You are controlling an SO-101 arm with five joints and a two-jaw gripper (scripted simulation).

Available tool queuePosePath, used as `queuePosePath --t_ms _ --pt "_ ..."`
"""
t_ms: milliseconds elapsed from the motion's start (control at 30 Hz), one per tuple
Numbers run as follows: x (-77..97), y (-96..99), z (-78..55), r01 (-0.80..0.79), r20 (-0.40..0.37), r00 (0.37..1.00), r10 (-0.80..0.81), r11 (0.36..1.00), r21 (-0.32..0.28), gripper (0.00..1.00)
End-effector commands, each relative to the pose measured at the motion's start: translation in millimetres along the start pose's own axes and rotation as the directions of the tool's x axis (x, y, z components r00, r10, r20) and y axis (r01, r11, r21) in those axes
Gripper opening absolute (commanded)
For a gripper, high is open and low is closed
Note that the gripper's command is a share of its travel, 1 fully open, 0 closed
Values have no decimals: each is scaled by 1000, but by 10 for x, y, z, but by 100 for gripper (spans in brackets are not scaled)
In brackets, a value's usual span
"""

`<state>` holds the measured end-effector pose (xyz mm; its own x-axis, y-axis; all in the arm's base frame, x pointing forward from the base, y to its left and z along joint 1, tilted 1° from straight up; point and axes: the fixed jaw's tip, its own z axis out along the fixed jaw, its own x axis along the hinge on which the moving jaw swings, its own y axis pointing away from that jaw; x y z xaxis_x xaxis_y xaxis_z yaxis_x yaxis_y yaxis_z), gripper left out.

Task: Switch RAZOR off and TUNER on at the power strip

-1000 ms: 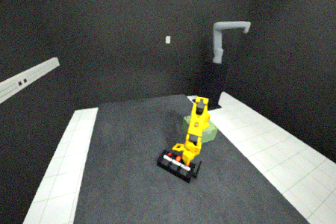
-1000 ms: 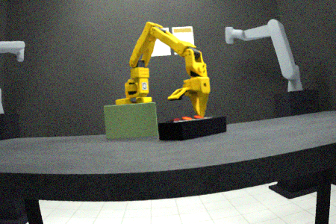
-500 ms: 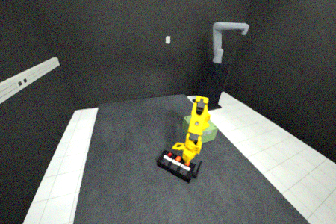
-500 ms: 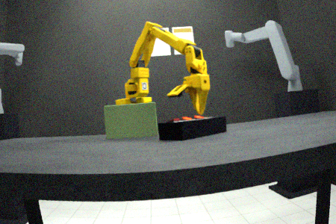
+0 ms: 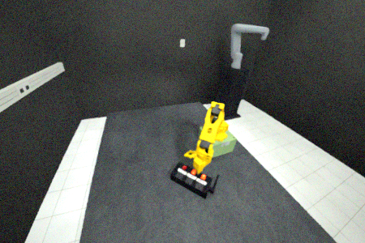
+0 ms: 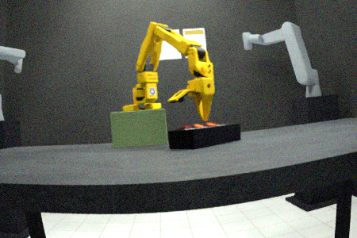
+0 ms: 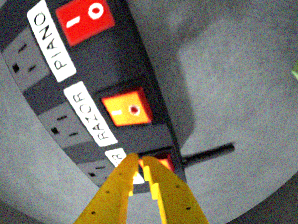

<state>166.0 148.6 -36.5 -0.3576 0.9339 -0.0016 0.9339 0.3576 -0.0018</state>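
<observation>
The black power strip lies right way up on the dark table, with three rocker switches facing up. In the wrist view the PIANO switch is plain red, the RAZOR switch glows orange, and the third switch is mostly hidden behind my fingers. My yellow gripper is shut and empty. Its tips point down at the third switch's end of the strip, just above it or touching; I cannot tell which.
The arm's base stands on a green block right behind the strip. The strip's cable stub sticks out at one end. Grey idle robot arms stand off the table.
</observation>
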Motion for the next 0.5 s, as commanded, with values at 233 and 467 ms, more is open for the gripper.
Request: queuePosePath --t_ms 233,467 --pt "-255 -26 -19 -99 -6 995 99 995 -13 0" --pt "-272 -30 -19 -107 -6 994 107 994 -13 0"
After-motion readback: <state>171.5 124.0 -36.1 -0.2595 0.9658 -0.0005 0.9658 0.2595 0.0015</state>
